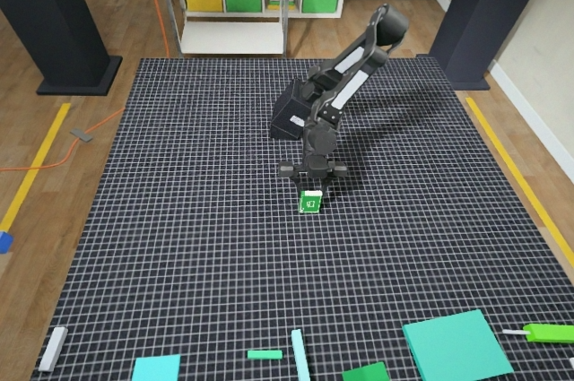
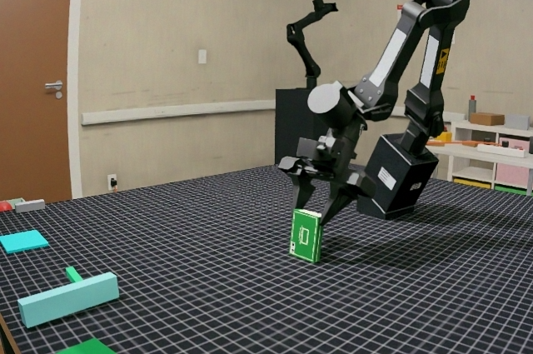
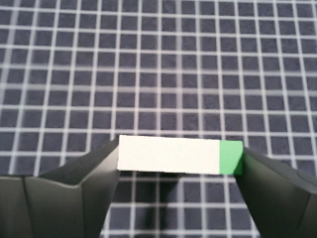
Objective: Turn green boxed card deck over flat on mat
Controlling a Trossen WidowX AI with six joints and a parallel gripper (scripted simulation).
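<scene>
The green boxed card deck point(image 1: 310, 203) point(image 2: 305, 236) point(image 3: 170, 155) stands on its short edge on the mat. Its top leans back a little toward the arm's base. Its printed green face shows in the top and exterior views; the wrist view shows its white and green top edge. My gripper point(image 1: 312, 187) point(image 2: 309, 216) point(image 3: 176, 149) is shut on the deck from above, with one finger against each narrow side near the top. The exact contact of the fingertips is small in the top and exterior views.
The gridded mat point(image 1: 199, 251) point(image 2: 206, 272) covers the table. Near the front edge lie a teal slab point(image 1: 456, 344), a cyan block point(image 1: 156, 368) point(image 2: 23, 241), a pale bar point(image 1: 300, 354) point(image 2: 68, 299) and a grey bar point(image 1: 53, 349). The arm's base point(image 1: 288, 115) point(image 2: 394, 177) stands behind the deck.
</scene>
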